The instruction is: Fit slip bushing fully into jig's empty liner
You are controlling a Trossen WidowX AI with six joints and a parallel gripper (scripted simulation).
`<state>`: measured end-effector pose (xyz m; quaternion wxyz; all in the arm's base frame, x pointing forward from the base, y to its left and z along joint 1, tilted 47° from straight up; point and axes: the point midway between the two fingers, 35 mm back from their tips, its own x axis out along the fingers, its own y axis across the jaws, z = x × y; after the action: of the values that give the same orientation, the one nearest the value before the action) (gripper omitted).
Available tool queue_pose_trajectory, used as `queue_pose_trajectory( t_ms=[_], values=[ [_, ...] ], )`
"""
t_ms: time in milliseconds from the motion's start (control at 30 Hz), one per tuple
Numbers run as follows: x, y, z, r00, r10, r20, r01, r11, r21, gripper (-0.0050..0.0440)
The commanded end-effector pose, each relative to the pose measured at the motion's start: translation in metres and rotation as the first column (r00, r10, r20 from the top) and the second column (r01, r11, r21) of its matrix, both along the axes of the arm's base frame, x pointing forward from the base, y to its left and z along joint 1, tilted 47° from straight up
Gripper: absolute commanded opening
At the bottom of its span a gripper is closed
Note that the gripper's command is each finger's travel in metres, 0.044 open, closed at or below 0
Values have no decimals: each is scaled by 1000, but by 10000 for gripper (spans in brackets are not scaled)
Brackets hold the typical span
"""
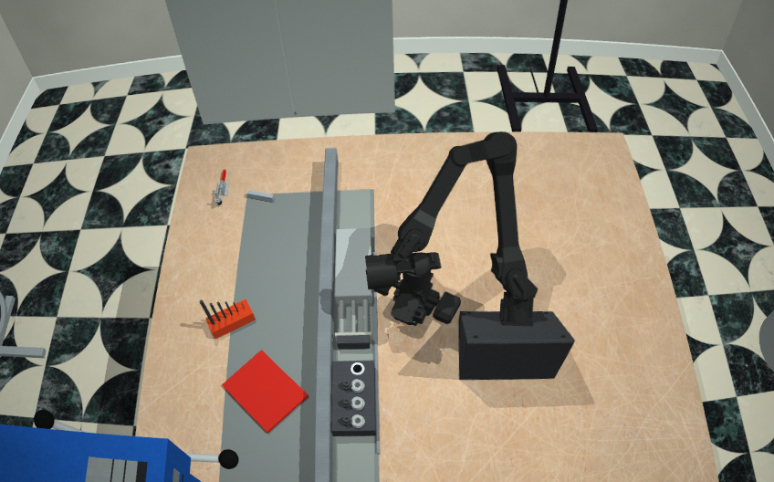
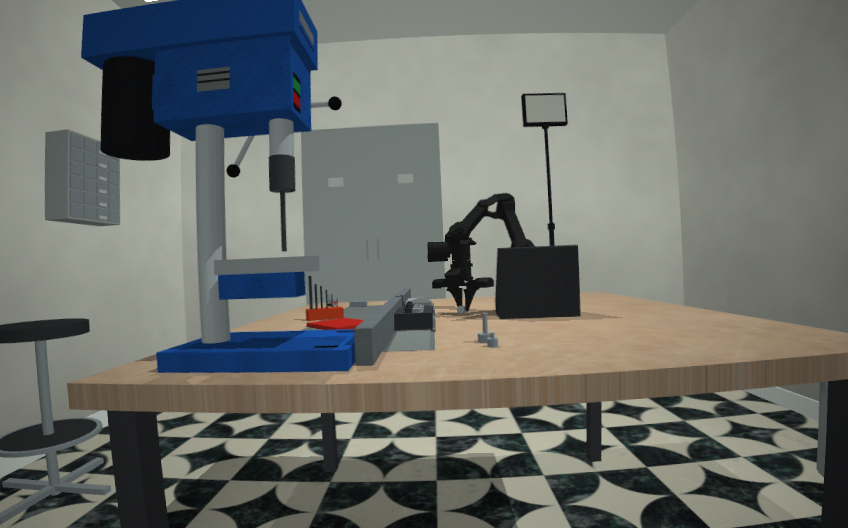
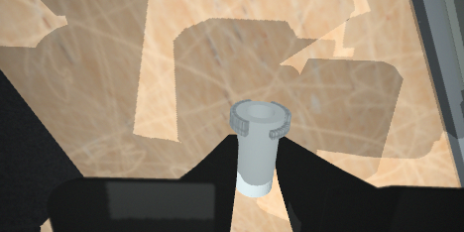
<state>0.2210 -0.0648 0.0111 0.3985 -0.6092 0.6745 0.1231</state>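
My gripper (image 3: pixel 255 144) is shut on the pale grey slip bushing (image 3: pixel 258 144), gripping its plain shank. The knurled head sticks out past the fingertips. I hold it over bare wooden table top, to the right of the jig rail, and low above the table in the side view (image 2: pixel 461 303). From above, the gripper (image 1: pixel 413 308) hides the bushing. The dark jig plate (image 1: pixel 352 396) lies nearer the front; its empty liner (image 1: pixel 357 369) shows as a white ring, and the three liners below it hold bushings.
The grey pusher rods (image 1: pixel 352 316) lie just behind the jig plate, along a tall grey fence (image 1: pixel 327 298). A red square plate (image 1: pixel 265 390), an orange drill index (image 1: pixel 230 318) and a toggle clamp (image 1: pixel 220 188) lie left. The arm's black base box (image 1: pixel 513 344) stands right. A blue drill press (image 2: pixel 217 163) stands in front.
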Motion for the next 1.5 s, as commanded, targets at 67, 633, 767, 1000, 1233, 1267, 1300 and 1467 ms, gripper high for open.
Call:
queue_pose_trajectory(
  t_ms=[67,633,767,1000,1233,1267,1300,1467],
  values=[
    [-1,-2,-1,1000,-2,-2,2,1000,-1,-50],
    [2,0,1,1000,1,11,-1,1000,2,-50],
    [3,1,2,1000,2,12,-2,1000,3,24],
    [3,1,2,1000,2,12,-2,1000,3,144],
    [3,1,2,1000,2,12,-2,1000,3,175],
    [3,1,2,1000,2,12,-2,1000,3,175],
    [3,1,2,1000,2,12,-2,1000,3,175],
    [3,1,2,1000,2,12,-2,1000,3,175]
  ],
)
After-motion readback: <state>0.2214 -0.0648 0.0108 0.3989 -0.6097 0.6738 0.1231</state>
